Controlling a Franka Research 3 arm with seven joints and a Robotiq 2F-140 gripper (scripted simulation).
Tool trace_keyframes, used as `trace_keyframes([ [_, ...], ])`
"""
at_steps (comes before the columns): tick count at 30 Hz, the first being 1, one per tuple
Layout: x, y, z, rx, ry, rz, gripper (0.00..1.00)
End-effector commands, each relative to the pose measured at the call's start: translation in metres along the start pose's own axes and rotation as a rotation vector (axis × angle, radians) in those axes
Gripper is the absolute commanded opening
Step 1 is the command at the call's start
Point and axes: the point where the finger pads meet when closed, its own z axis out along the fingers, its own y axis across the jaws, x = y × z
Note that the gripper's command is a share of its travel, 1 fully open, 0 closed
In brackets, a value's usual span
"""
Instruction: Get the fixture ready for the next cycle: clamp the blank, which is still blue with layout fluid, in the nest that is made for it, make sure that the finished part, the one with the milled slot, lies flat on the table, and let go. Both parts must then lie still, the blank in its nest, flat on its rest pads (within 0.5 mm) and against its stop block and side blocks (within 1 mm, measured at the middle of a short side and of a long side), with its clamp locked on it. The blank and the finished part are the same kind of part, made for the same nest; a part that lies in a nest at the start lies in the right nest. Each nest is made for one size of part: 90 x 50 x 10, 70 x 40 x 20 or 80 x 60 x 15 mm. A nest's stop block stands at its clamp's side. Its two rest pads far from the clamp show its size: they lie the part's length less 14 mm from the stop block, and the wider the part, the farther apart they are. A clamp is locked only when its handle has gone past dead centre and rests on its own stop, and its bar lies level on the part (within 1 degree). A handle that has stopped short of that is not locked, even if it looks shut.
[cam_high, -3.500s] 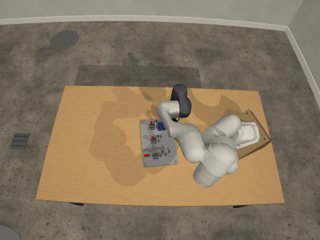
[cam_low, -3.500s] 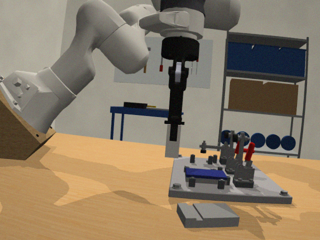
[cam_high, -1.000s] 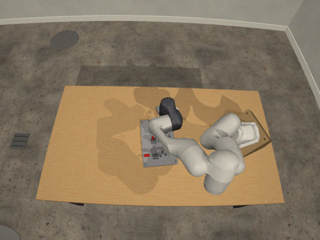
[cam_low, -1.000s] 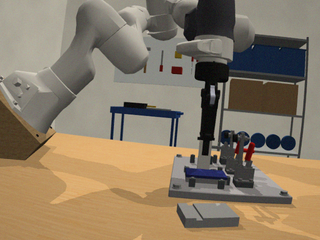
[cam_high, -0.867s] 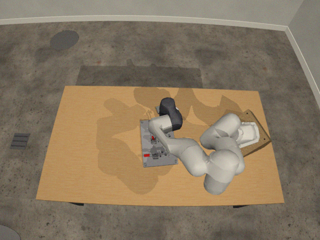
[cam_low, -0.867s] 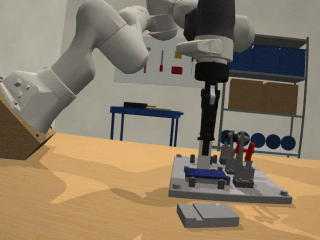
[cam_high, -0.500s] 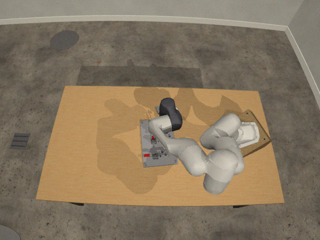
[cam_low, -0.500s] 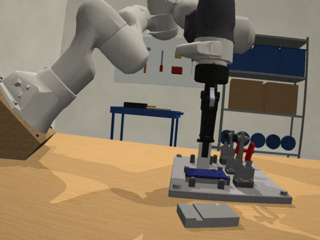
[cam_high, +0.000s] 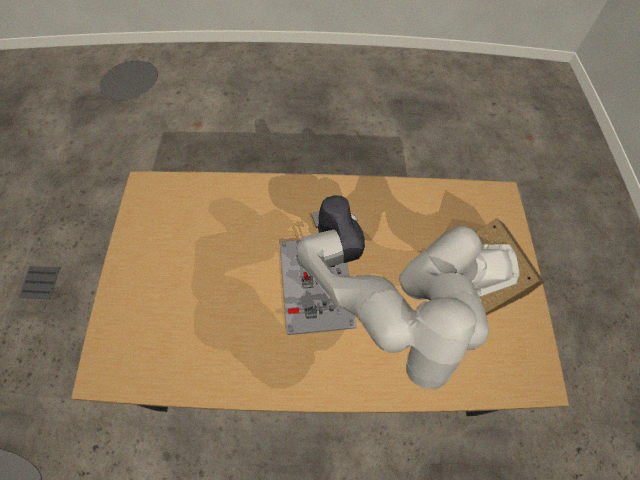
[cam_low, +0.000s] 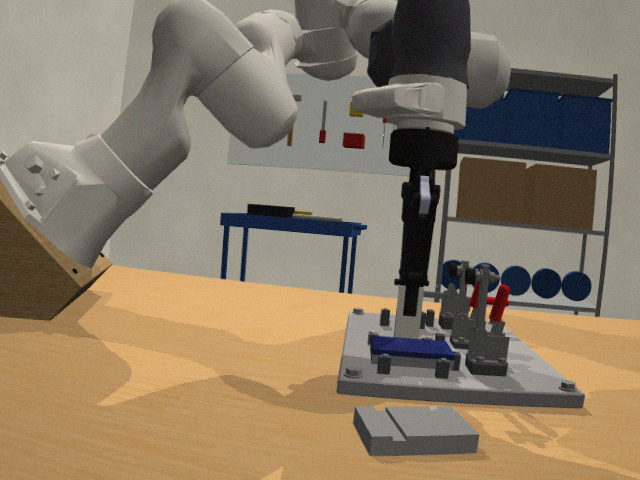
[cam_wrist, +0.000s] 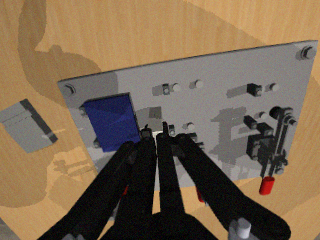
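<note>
The blue blank (cam_low: 413, 347) lies in the nest at the near end of the grey fixture plate (cam_low: 454, 372); it also shows in the wrist view (cam_wrist: 111, 122). My gripper (cam_low: 409, 322) is shut and empty. It stands upright and low over the plate, with its tips (cam_wrist: 156, 131) right at the blank's edge on the clamp side; I cannot tell whether they touch it. The grey finished part (cam_low: 416, 429) with the milled slot lies flat on the table in front of the plate, and shows in the wrist view (cam_wrist: 27, 125). No clamp bar lies on the blank.
Clamps with red handles (cam_low: 497, 304) stand raised on the plate right of the blank. Another red handle (cam_wrist: 267, 185) shows at the plate's far nest. Small posts and blocks stand around the nests. From above, the arm hides much of the plate (cam_high: 316, 286).
</note>
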Motion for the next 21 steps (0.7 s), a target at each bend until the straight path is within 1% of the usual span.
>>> trace_keyframes([
  [1, -0.0015, -0.0004, 0.0002, 0.002, -0.004, -0.003, 0.0],
  [7, -0.0015, -0.0043, 0.0002, 0.002, -0.004, -0.003, 0.0],
  [21, -0.0015, -0.0055, 0.0001, 0.002, -0.004, -0.003, 0.0],
])
